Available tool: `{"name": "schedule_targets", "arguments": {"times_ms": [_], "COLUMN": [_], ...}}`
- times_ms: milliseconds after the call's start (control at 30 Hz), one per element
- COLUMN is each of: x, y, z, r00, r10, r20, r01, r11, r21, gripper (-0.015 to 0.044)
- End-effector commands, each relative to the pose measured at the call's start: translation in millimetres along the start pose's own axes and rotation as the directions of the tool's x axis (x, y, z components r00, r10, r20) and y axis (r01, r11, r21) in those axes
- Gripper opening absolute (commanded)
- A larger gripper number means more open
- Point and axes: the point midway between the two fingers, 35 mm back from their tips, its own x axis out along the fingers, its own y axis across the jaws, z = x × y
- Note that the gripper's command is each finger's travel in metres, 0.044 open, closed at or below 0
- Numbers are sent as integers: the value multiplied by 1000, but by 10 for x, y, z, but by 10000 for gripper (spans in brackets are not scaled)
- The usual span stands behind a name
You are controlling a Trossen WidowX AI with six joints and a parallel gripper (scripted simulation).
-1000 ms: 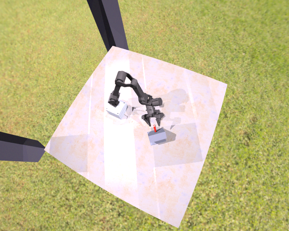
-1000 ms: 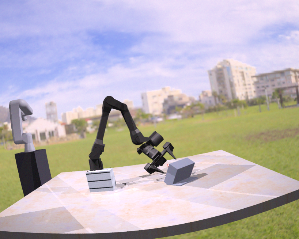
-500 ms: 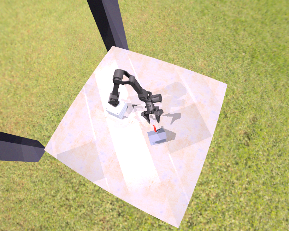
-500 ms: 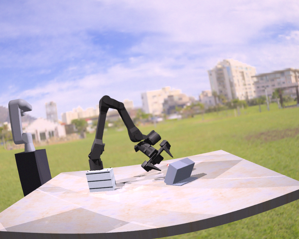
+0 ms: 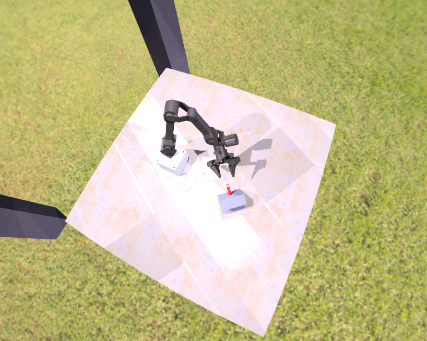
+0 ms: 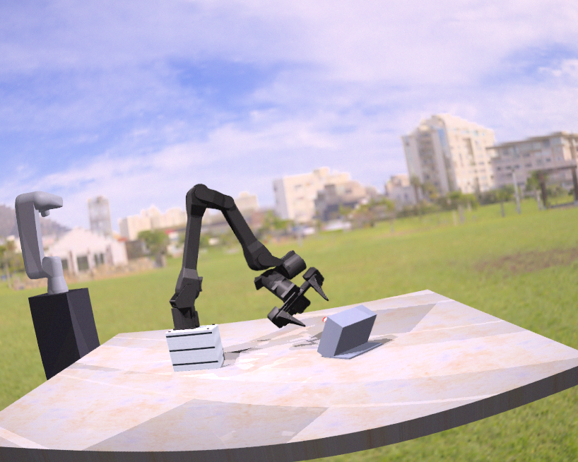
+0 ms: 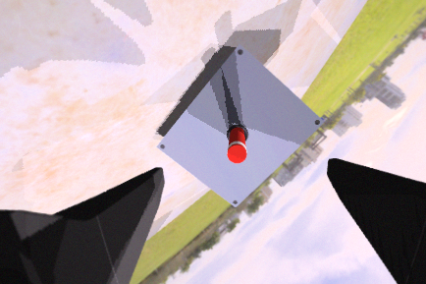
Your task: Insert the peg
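Note:
A round red peg (image 5: pixel 228 189) (image 6: pixel 324 318) (image 7: pixel 237 143) sticks out of the hole in the face of the sloped grey panel (image 5: pixel 231 203) (image 6: pixel 348 330) (image 7: pixel 206 152). Only its top part shows; its lower end is inside the hole. My gripper (image 5: pixel 224 169) (image 6: pixel 304 305) (image 7: pixel 244 171) is open and empty. It hangs apart from the peg, back along the peg's axis toward the robot base, with the fingers spread wide on either side of the line to the peg. In the wrist view the peg sits centred between the two dark fingertips, well beyond them.
The white robot base block (image 5: pixel 173 161) (image 6: pixel 194 347) stands on the table behind the gripper. A dark pedestal (image 6: pixel 63 328) with a grey camera arm stands off the table's left edge. Two dark posts (image 5: pixel 160 34) (image 5: pixel 20 218) rise beside the table.

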Motion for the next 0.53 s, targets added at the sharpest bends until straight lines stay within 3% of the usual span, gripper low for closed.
{"name": "schedule_targets", "arguments": {"times_ms": [0, 500], "x": [-64, -256], "y": [-8, -31], "z": [-2, -27], "r00": [1000, 1000], "r10": [-6, -9], "r20": [-3, -3], "r01": [6, 9], "r11": [1000, 1000], "r21": [4, 3], "gripper": [440, 440]}}
